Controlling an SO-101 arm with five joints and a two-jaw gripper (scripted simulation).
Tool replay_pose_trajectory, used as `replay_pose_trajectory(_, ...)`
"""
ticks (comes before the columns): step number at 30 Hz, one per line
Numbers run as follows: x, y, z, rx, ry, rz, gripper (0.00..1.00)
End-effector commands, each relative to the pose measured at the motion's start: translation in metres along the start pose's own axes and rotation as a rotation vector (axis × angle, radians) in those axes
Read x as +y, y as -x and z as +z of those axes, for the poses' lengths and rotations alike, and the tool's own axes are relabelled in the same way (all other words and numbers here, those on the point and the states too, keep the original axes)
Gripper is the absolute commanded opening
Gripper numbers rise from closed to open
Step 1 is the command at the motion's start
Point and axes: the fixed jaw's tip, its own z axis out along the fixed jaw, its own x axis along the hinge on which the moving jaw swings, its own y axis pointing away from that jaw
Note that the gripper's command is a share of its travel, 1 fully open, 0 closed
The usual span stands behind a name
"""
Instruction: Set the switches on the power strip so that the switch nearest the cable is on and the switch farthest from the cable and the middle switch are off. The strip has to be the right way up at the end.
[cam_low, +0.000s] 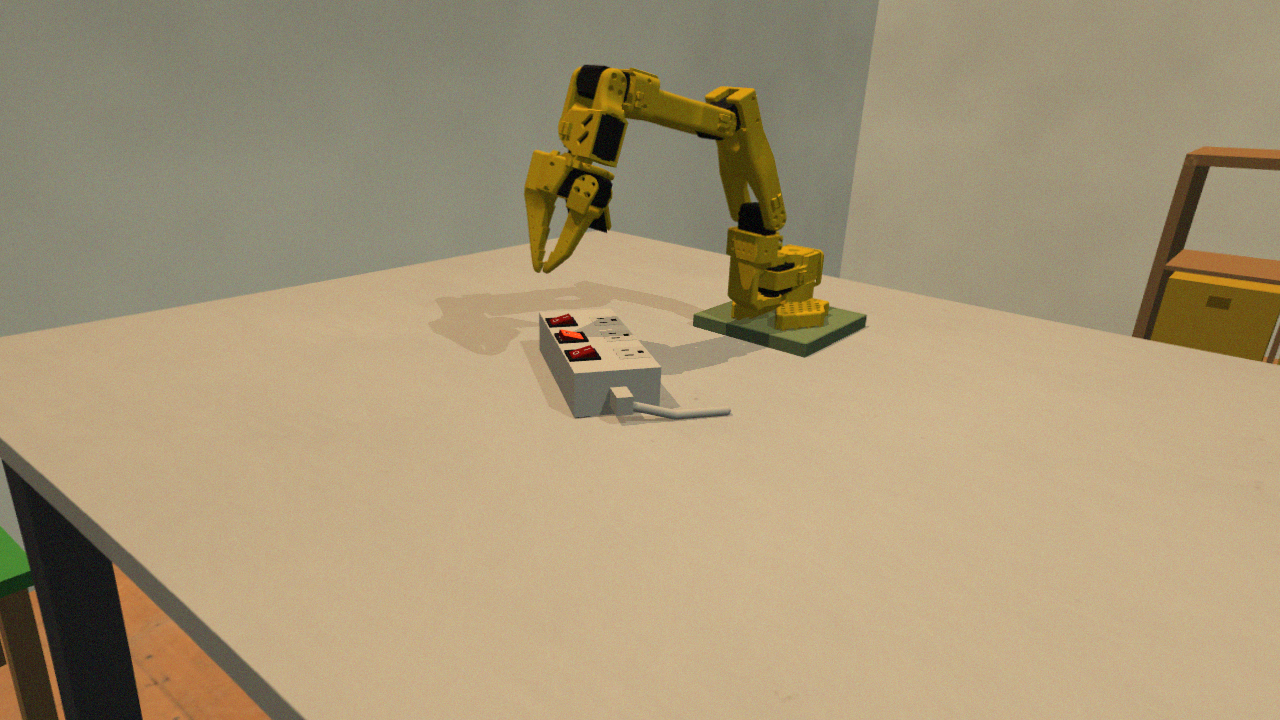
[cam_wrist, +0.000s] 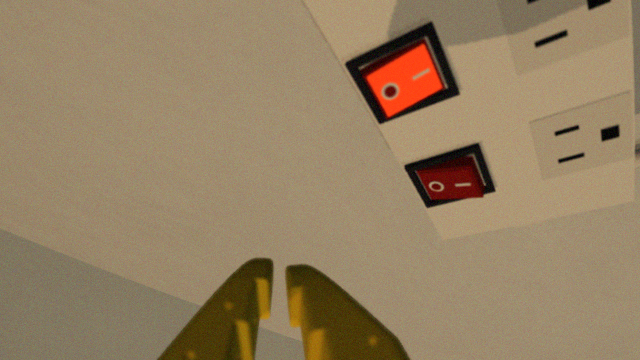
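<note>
The white power strip (cam_low: 597,358) lies right way up on the table, with its grey cable (cam_low: 680,411) at the near end. It has three red rocker switches. The switch farthest from the cable (cam_low: 562,319) is dark, the middle switch (cam_low: 571,336) glows bright orange, and the switch nearest the cable (cam_low: 582,352) is dark. My gripper (cam_low: 544,265) is shut and empty, and hovers above the table just beyond the strip's far end. The wrist view shows the lit middle switch (cam_wrist: 402,80), the dark farthest switch (cam_wrist: 450,182) and my shut fingertips apart from the strip. The nearest switch is out of that view.
The arm's base stands on a green plate (cam_low: 778,322) to the right of the strip. A wooden shelf with a yellow box (cam_low: 1217,308) stands at the far right, off the table. The table's left edge (cam_low: 134,555) drops to a wooden floor, beside a green stool (cam_low: 13,559).
</note>
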Motion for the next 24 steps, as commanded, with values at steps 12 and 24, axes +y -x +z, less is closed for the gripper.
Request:
replay_pose_trajectory(12, 0.022, -0.010, 0.033, -0.007, 0.011, -0.396, 0.00)
replay_pose_trajectory(24, 0.026, -0.011, 0.043, -0.004, 0.021, -0.509, 0.00)
